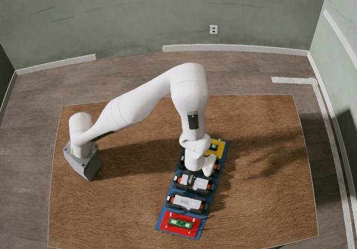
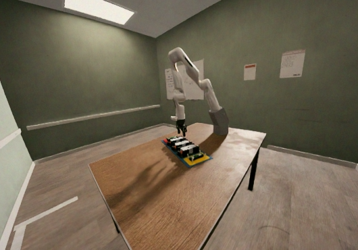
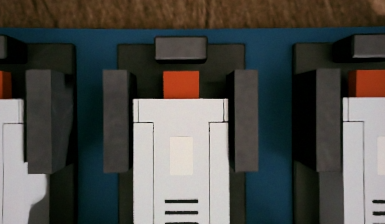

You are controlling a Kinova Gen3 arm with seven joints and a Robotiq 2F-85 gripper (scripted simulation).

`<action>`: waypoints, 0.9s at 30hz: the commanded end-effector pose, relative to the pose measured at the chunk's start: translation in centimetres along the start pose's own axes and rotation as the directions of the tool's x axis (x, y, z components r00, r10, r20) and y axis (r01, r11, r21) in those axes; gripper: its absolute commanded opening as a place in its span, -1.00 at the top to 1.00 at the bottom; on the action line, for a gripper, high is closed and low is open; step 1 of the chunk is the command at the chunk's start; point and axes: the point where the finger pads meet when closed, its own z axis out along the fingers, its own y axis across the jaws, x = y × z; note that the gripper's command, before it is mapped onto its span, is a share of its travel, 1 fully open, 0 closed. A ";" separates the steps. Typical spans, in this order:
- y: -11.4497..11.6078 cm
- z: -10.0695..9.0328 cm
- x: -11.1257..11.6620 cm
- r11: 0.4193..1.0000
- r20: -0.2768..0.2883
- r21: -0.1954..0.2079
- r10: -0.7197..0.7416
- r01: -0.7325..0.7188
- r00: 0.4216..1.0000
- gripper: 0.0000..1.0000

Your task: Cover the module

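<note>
White covers sit in three dark holders on the blue board [image 3: 97, 125]: left cover [image 3: 10, 160], middle cover [image 3: 180, 155], right cover [image 3: 368, 155]. Gripper [image 1: 191, 178] hangs over the middle cover, fingers fully apart, nothing between them. Yellow plate [image 1: 215, 148] lies at the board's far end.

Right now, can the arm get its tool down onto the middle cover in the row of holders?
Probably yes. The open tool hangs right above the middle cover, holding nothing, and nothing lies between them. The dark holder blocks flank the cover's sides.
</note>
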 end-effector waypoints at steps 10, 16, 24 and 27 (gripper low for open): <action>-0.2 0.6 0.1 1.000 -0.001 0.001 0.000 0.000 1.000 -1.00; -0.2 1.8 0.1 1.000 -0.002 0.001 0.000 0.000 1.000 -1.00; -0.2 2.2 0.1 1.000 -0.002 0.001 0.000 0.000 1.000 -1.00; -0.2 2.5 0.1 1.000 -0.001 0.001 0.000 0.000 1.000 -1.00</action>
